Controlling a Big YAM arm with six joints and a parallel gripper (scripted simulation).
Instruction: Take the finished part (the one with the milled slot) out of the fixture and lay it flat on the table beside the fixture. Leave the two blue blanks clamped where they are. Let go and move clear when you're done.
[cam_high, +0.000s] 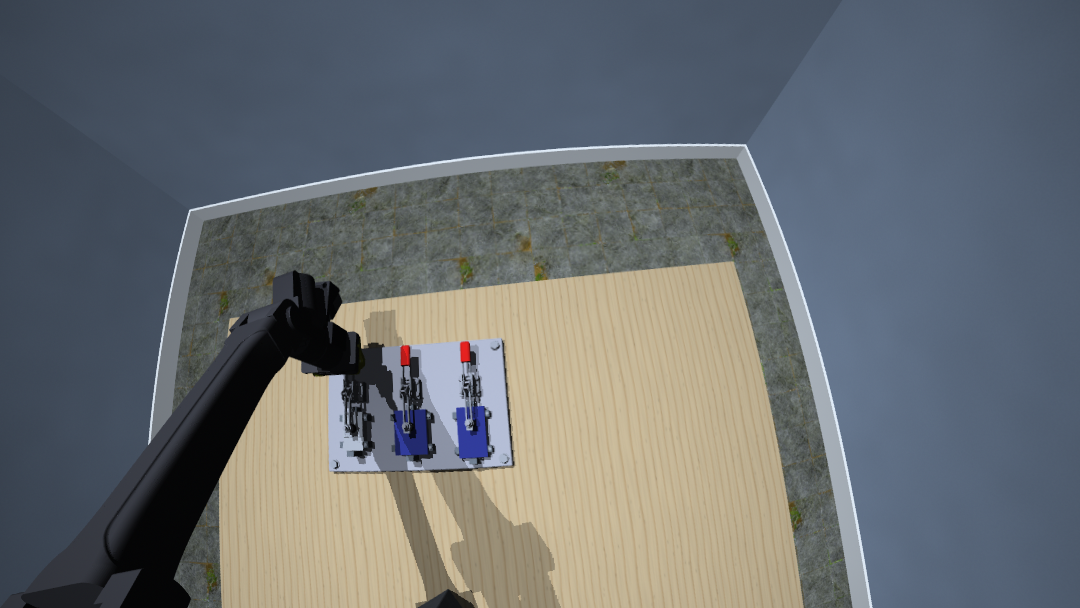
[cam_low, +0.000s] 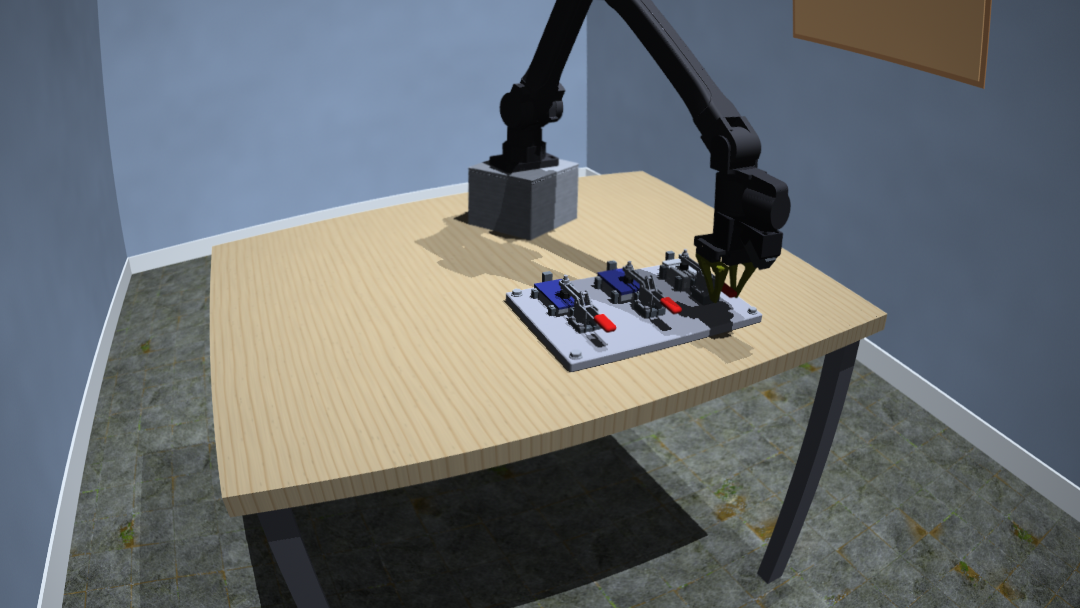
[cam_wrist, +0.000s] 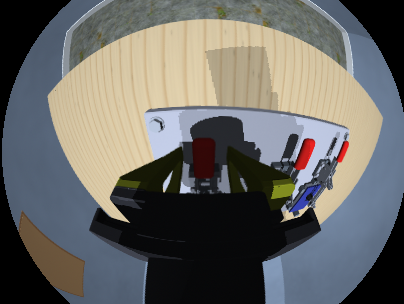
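Observation:
A grey fixture plate (cam_high: 419, 407) lies on the wooden table and carries three toggle clamps. The pale finished part (cam_high: 355, 439) sits clamped in the left station, and it shows grey in the exterior view (cam_low: 674, 273). Two blue blanks (cam_high: 411, 434) (cam_high: 472, 436) sit clamped in the middle and right stations. My gripper (cam_wrist: 204, 151) hangs over the back of the left station. Its fingers stand open on either side of that clamp's red handle (cam_wrist: 203, 155) with a gap on both sides. In the exterior view the gripper (cam_low: 724, 290) points down at this handle.
The other two clamps have red handles (cam_high: 405, 354) (cam_high: 464, 351) lying flat towards the back. My grey base block (cam_low: 522, 197) stands at the table's far side. The table edge (cam_low: 831, 332) runs close behind the fixture's left end.

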